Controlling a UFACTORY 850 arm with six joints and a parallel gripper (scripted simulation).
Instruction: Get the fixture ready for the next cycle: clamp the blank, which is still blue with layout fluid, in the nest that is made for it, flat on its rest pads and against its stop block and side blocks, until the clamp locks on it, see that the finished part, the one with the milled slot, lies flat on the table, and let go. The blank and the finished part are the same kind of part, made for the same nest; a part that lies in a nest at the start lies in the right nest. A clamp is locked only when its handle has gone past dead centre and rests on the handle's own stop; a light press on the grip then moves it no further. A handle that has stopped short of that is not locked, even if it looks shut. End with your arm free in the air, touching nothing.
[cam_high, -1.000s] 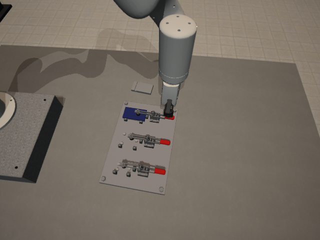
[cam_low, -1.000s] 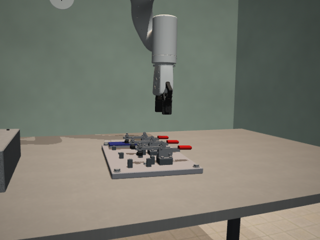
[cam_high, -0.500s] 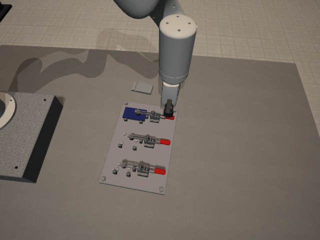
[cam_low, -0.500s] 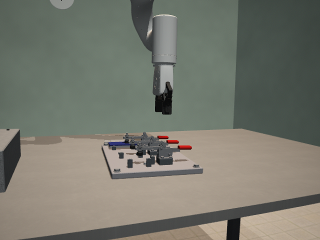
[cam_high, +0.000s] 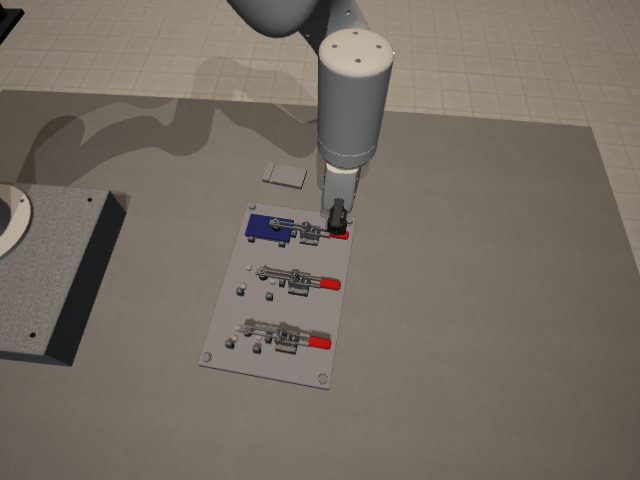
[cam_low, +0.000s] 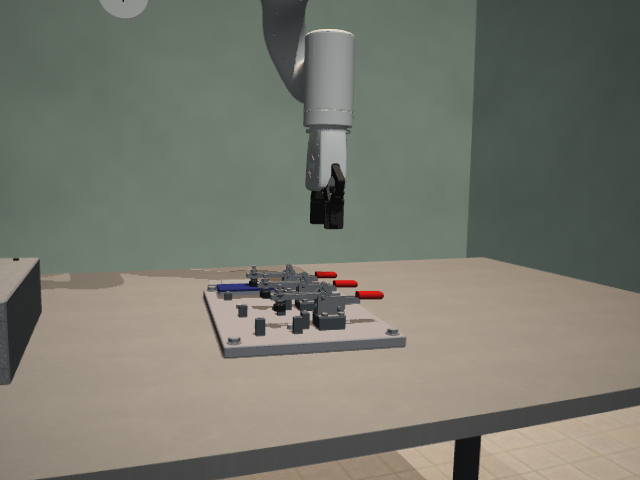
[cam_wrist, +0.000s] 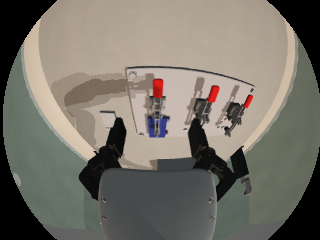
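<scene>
The blue blank lies in the far nest of the grey fixture plate, under the clamp arm. That clamp's handle lies flat, its red grip partly hidden by my fingers in the top view; it shows in the exterior view and in the wrist view. The blank also shows in the wrist view. The grey finished part lies flat on the table behind the plate. My gripper is open and empty, high above the far clamp's grip.
Two more clamps with red grips lie flat over empty nests on the plate. A large grey block stands at the table's left.
</scene>
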